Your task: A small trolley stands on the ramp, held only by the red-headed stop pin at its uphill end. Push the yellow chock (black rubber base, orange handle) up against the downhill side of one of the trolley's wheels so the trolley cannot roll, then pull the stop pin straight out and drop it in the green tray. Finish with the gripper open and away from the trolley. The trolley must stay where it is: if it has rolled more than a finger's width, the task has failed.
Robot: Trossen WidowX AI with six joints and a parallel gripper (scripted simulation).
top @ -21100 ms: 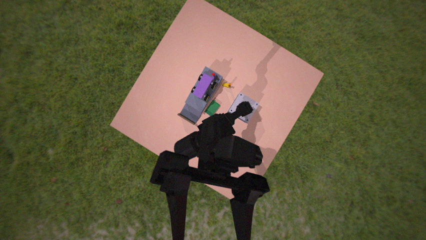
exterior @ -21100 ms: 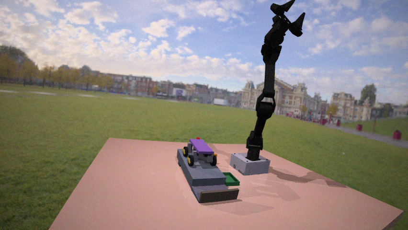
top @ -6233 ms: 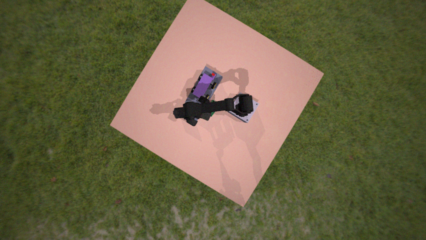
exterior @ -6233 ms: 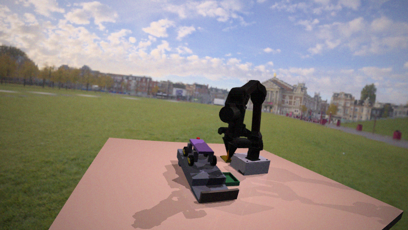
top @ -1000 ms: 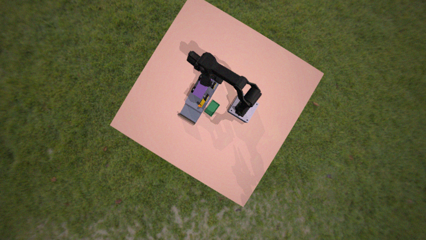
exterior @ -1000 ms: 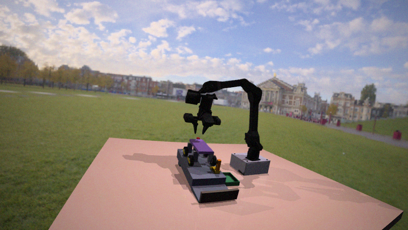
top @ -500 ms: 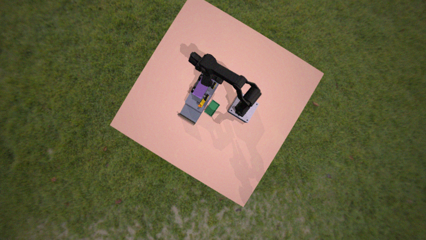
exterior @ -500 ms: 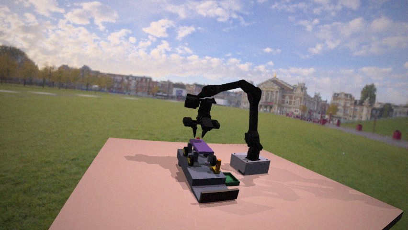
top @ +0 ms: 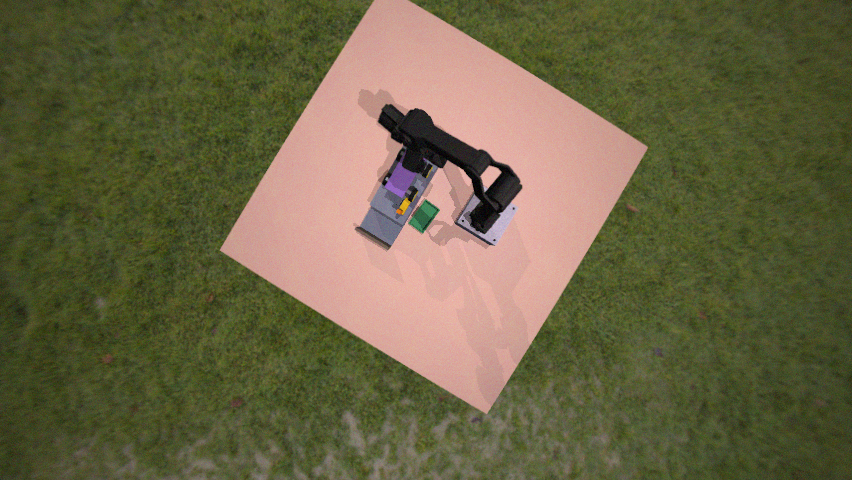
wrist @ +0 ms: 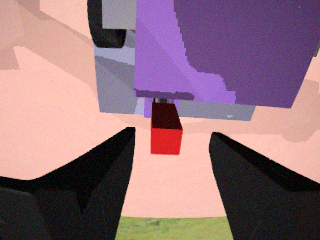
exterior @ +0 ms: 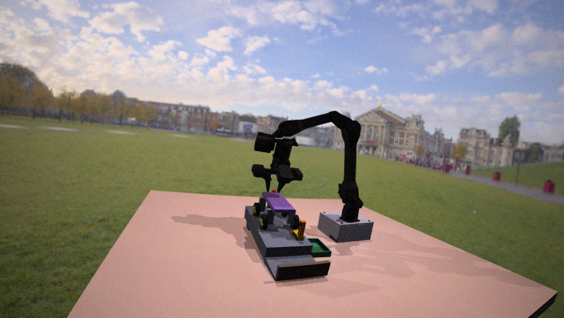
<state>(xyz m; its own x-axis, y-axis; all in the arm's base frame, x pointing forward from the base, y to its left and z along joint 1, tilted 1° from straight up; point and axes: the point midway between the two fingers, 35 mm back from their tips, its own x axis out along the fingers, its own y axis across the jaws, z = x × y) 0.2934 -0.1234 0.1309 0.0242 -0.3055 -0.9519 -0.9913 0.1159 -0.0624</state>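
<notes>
The purple trolley [top: 400,180] [exterior: 278,202] [wrist: 160,50] stands on the grey ramp [top: 381,227] [exterior: 284,250] [wrist: 114,94]. The yellow chock [top: 404,205] [exterior: 298,234] with its orange handle sits at the downhill side of a trolley wheel, on the tray side; any small gap cannot be told. The red-headed stop pin [exterior: 273,191] [wrist: 166,140] stands upright at the trolley's uphill end. My gripper [exterior: 273,191] [wrist: 173,137] is open and points down over the uphill end, with the red head between and just beyond the fingertips, touching neither. The green tray [top: 423,216] [exterior: 320,247] is empty.
The green tray lies beside the ramp, between it and the arm's grey base [top: 499,225] [exterior: 345,230]. A dark end board [top: 373,237] [exterior: 302,270] closes the ramp's low end. The trolley's deck edge is close to the pin.
</notes>
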